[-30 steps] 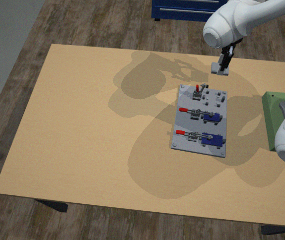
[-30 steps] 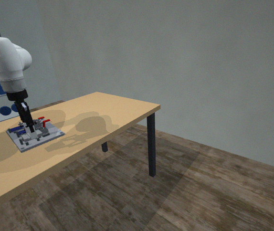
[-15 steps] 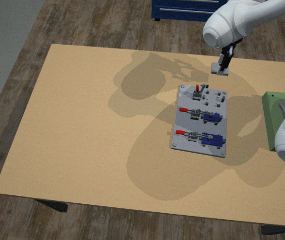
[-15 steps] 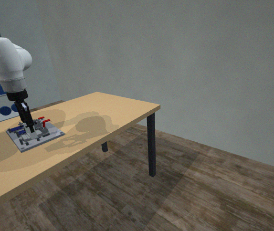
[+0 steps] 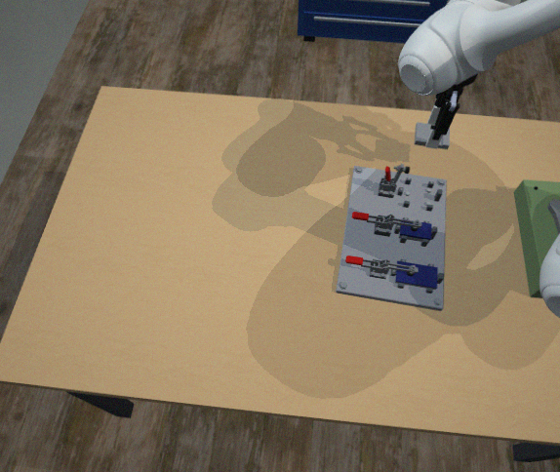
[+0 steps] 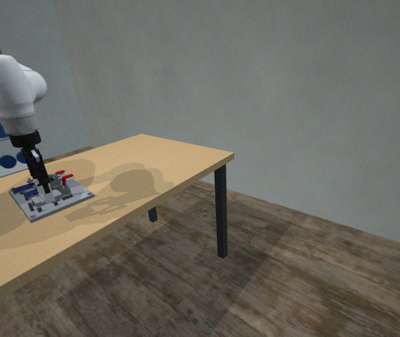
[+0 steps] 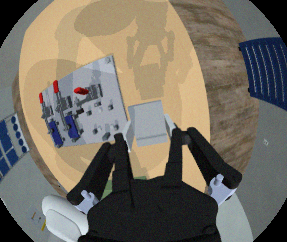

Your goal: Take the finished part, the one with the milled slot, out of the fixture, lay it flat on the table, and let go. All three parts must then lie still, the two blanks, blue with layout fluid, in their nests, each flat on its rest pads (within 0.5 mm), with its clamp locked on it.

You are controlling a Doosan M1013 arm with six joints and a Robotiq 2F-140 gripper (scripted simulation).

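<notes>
My gripper (image 5: 440, 133) is shut on the grey finished part (image 5: 428, 134) and holds it in the air beyond the far end of the fixture plate (image 5: 393, 236). In the wrist view the grey part (image 7: 147, 125) sits between my fingers. In the exterior view the part (image 6: 47, 196) hangs at my fingertips (image 6: 45, 189) in front of the fixture. Two blue blanks (image 5: 416, 230) (image 5: 416, 274) lie in the middle and near nests, each under a clamp with its red handle (image 5: 359, 216) (image 5: 354, 259) laid flat. The far nest (image 5: 415, 190) is empty and its clamp handle (image 5: 387, 173) stands upright.
A green block (image 5: 541, 228) stands at the right table edge beside the arm's base. A blue cabinet (image 5: 367, 18) stands on the floor behind the table. The table's far edge runs just behind the gripper.
</notes>
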